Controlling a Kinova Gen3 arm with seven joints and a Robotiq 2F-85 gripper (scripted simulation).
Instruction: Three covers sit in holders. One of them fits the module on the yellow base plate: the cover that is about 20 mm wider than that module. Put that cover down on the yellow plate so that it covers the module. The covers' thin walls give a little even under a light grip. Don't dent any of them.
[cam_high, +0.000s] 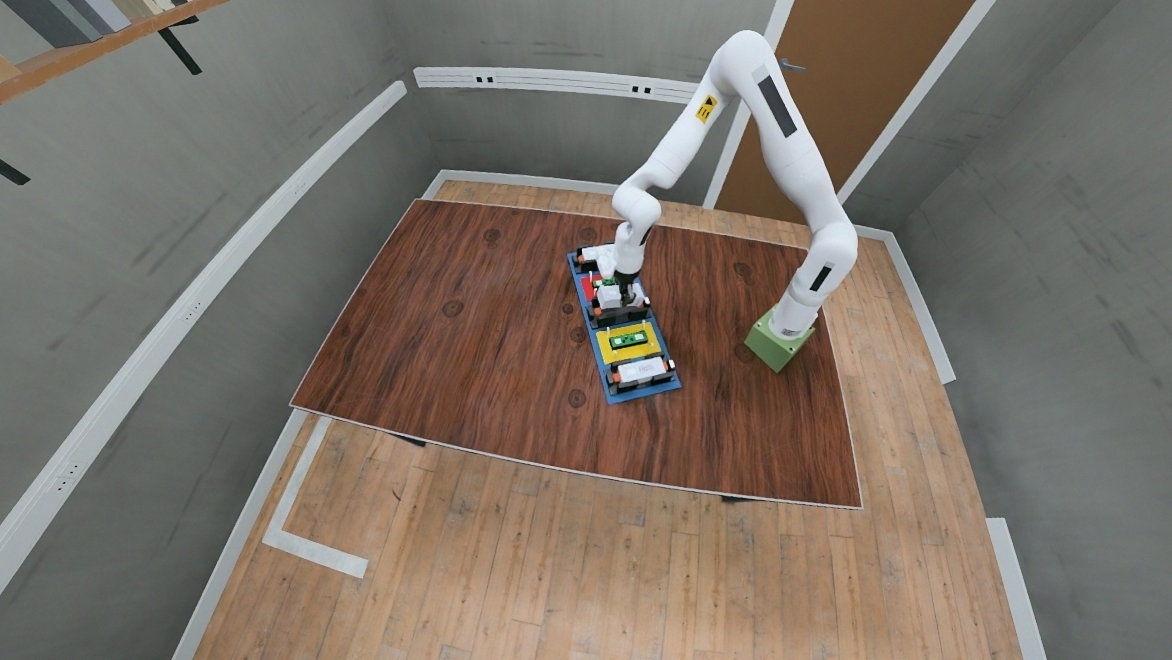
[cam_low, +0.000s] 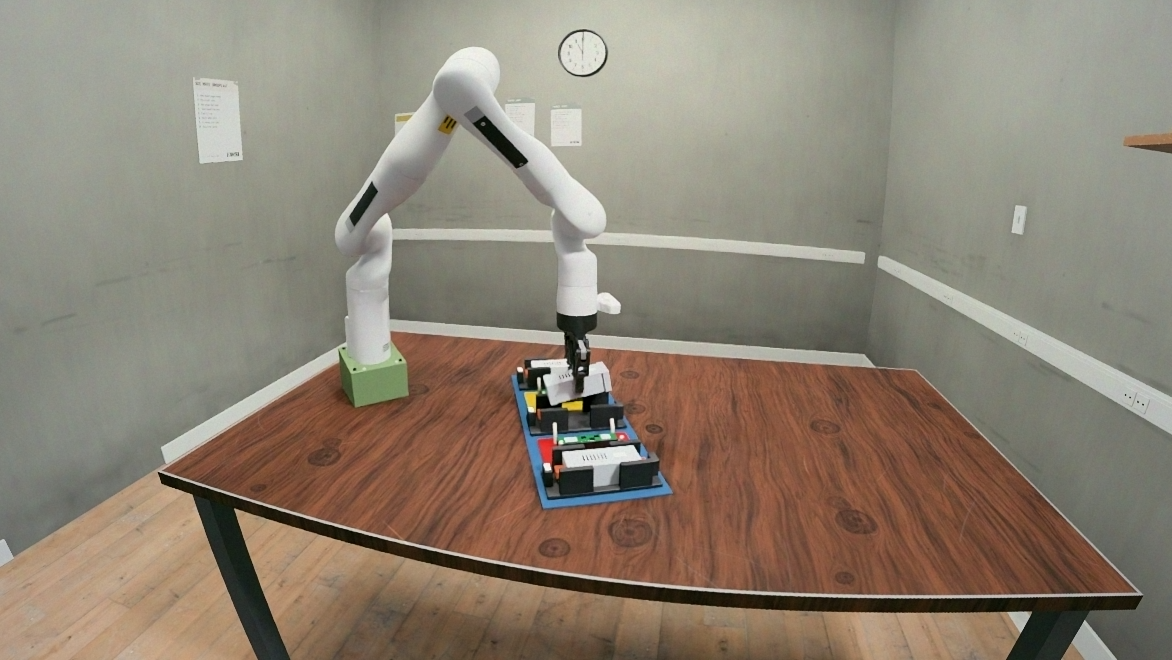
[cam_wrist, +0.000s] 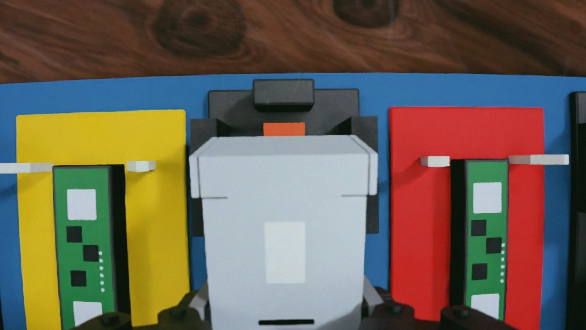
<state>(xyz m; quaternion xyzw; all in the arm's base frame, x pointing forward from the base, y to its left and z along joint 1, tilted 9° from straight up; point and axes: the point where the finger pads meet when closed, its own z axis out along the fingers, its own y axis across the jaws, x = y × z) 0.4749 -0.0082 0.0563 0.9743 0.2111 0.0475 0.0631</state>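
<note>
While the cover is hanging clamped in the gripper, the top view is showing it above its dark holder, near the middle of the table, somewhat toward the far edge. The yellow plate is lying just beside that holder on the blue tray, with the green module on it. Risk: the cover is looking tilted, so lowering it askew could be catching a wall on the module or the white pegs.

Exterior view: the gripper is gripping the cover by its side walls, lifted free of the holder and canted. Risk: thin walls are yielding under the squeeze; a firmer grip, or a knock against a holder cheek during transfer, could be denting them. A second cover is sitting in the holder nearest the front edge.

Wrist view: the cover is appearing pale grey, box-shaped, with a lighter label patch, a dark slot and a flared lip. The yellow plate and module are lying to one side, a red plate to the other. Risk: drifting toward the red plate would be covering the wrong module.
</note>
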